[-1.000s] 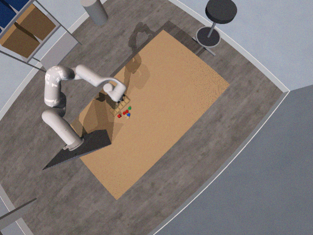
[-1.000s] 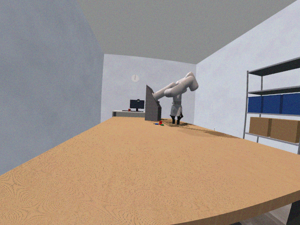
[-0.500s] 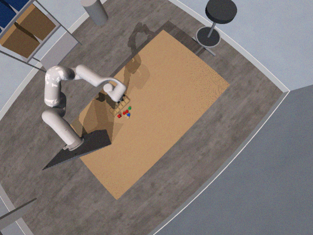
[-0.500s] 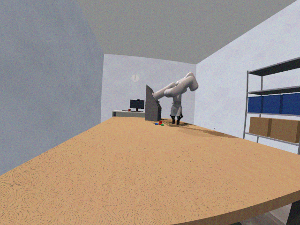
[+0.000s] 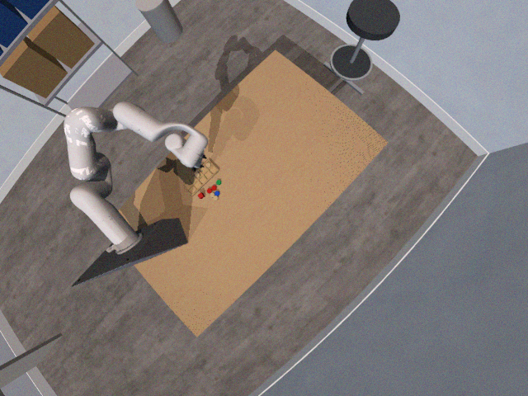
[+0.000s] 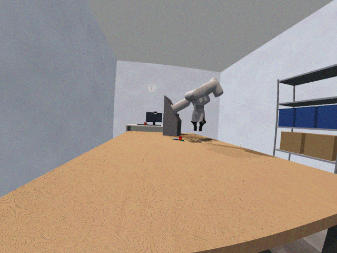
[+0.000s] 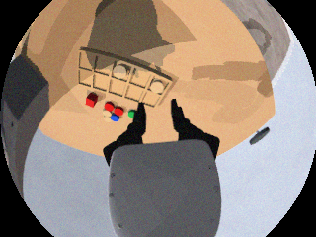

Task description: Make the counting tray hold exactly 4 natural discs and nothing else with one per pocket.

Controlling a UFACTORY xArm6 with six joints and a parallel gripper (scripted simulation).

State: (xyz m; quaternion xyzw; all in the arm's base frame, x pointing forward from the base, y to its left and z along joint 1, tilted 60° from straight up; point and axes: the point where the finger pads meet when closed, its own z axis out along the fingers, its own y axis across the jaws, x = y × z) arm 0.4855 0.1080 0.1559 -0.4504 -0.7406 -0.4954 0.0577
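The wooden counting tray point(image 5: 204, 174) lies on the table under my arm; the wrist view shows it as a row of pockets point(image 7: 121, 79). A natural disc point(image 7: 157, 86) lies in its right end pocket, and pale round shapes show in some other pockets, too small to count. My gripper point(image 7: 157, 109) hangs well above the tray's right end with fingers apart and nothing between them; it also shows in the exterior view point(image 6: 198, 129). A loose natural disc point(image 5: 214, 197) lies on the table beside the tray.
Loose coloured pieces lie just beside the tray: a red cube point(image 5: 200, 195), two red pieces point(image 5: 211, 188), a blue one point(image 5: 217, 193) and a green one point(image 5: 219, 181). The grey robot base wedge point(image 5: 140, 247) stands at the table's near-left edge.
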